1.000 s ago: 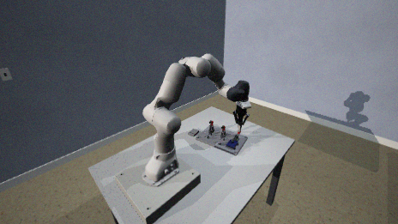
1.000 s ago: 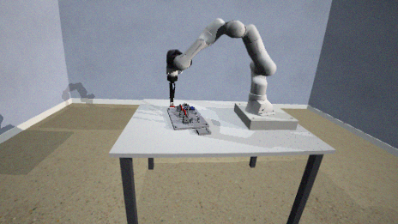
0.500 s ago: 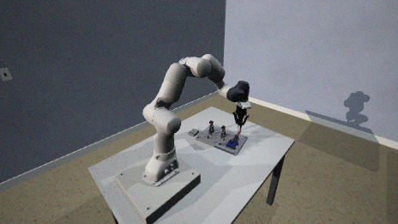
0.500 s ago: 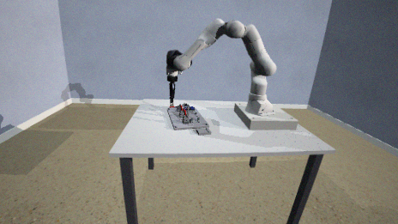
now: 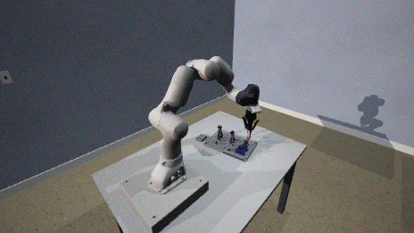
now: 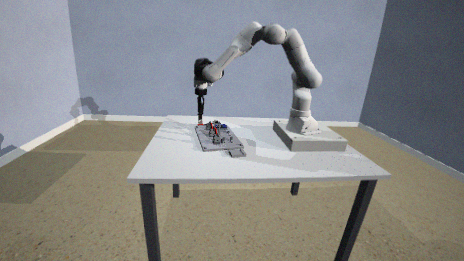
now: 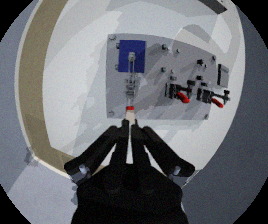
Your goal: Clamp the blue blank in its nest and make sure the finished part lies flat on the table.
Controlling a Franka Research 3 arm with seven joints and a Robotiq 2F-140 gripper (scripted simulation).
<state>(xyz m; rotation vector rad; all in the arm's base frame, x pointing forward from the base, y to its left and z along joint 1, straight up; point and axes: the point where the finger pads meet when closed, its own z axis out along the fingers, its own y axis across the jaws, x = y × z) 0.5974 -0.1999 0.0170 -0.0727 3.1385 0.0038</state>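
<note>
The blue blank (image 5: 241,149) (image 6: 224,126) (image 7: 125,65) lies in the end nest of the fixture plate (image 7: 152,109), with the bar of its clamp (image 7: 131,84) reaching over it. The clamp's handle, with a red end (image 7: 130,108), lies stretched away from the blank. Whether it is past dead centre and the bar level is too small to tell. The finished part (image 5: 202,137) (image 6: 237,153) (image 7: 224,76), grey with a dark slot, lies on the table beside the plate's other end. My gripper (image 5: 249,137) (image 6: 200,122) (image 7: 130,115) is shut, pointing down, its fingertips at the handle's red end.
Two more clamps, with red handles (image 7: 184,97) (image 7: 217,103), stand over the other two nests, their handles raised in the top view. Small pads and blocks stand on the plate around them. The robot's base block (image 5: 178,206) (image 6: 320,143) stands on the same table.
</note>
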